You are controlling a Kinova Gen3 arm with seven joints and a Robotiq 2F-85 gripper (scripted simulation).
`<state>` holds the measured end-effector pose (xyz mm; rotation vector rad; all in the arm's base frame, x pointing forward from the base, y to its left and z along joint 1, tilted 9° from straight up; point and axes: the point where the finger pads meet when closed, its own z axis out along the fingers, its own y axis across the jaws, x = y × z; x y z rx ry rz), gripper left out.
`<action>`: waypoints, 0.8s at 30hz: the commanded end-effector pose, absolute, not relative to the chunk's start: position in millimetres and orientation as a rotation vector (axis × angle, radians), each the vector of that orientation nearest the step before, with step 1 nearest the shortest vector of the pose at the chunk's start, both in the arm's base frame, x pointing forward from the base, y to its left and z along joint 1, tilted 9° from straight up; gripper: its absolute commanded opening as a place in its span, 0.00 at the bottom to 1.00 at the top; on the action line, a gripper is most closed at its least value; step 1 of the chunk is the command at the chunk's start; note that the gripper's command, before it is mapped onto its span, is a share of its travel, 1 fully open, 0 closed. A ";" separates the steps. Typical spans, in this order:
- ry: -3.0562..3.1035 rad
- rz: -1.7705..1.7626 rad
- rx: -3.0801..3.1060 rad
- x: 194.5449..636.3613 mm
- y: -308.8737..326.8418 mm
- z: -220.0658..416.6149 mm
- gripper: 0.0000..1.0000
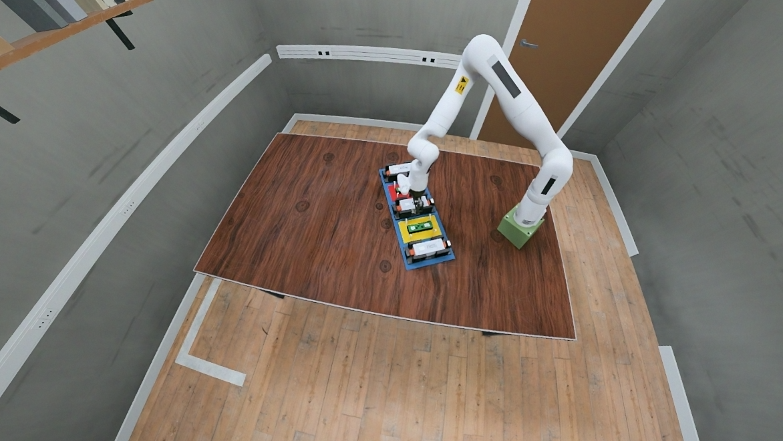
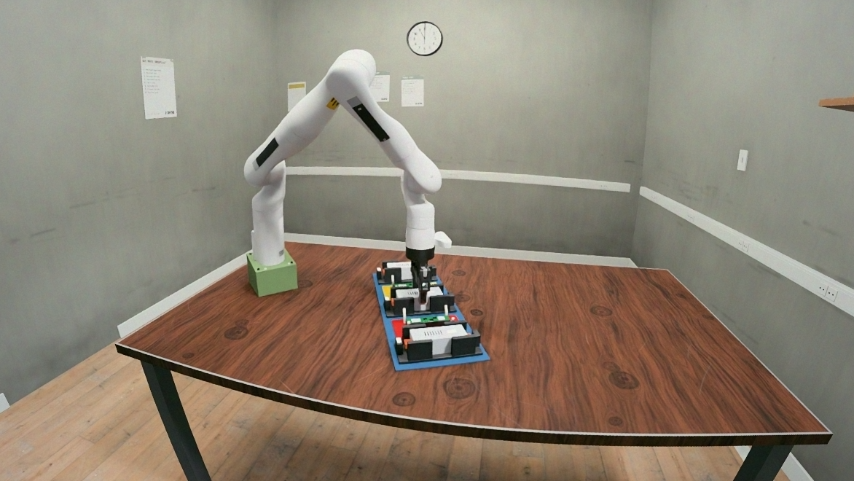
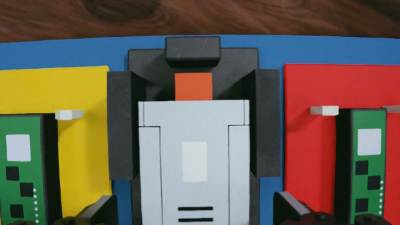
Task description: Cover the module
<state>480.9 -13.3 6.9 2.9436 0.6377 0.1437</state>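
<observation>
My gripper [image 1: 418, 204] [image 2: 422, 296] [image 3: 195, 211] is open, pointing down over the middle holder [image 3: 119, 129]. Its fingertips stand wide apart, one on each side of the middle cover [image 1: 405, 204] [image 3: 194, 116], which is light grey with an orange end tab and sits in the holder. I cannot tell the exact fingertip height. The yellow plate [image 1: 407, 237] [image 3: 83, 88] carries a green module [image 1: 420, 226] [image 3: 20, 146], uncovered. Another grey cover [image 1: 429, 247] [image 2: 394, 270] sits in the holder beyond the yellow plate, and a third cover [image 1: 398, 169] [image 2: 439, 334] in the holder beyond the red plate.
The red plate [image 1: 392, 192] [image 3: 307, 82] with its own green module [image 3: 370, 184] lies on the other side of the middle holder. Pale upright pins [image 3: 69, 114] [image 3: 324, 110] stand beside the modules. All of this is on a blue board [image 2: 441, 361] [image 3: 147, 41] on the wooden table.
</observation>
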 end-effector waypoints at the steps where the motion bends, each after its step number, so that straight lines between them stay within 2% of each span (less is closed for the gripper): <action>1: 0.638 0.146 2.943 481.4 -13.2 7.7 1.00; 21: 0.638 0.146 2.943 482.6 -14.3 -2.2 1.00; 22: 0.638 0.146 2.943 482.6 -14.3 -2.2 0.70; 24: 0.638 0.146 2.943 482.6 -14.3 -2.2 0.70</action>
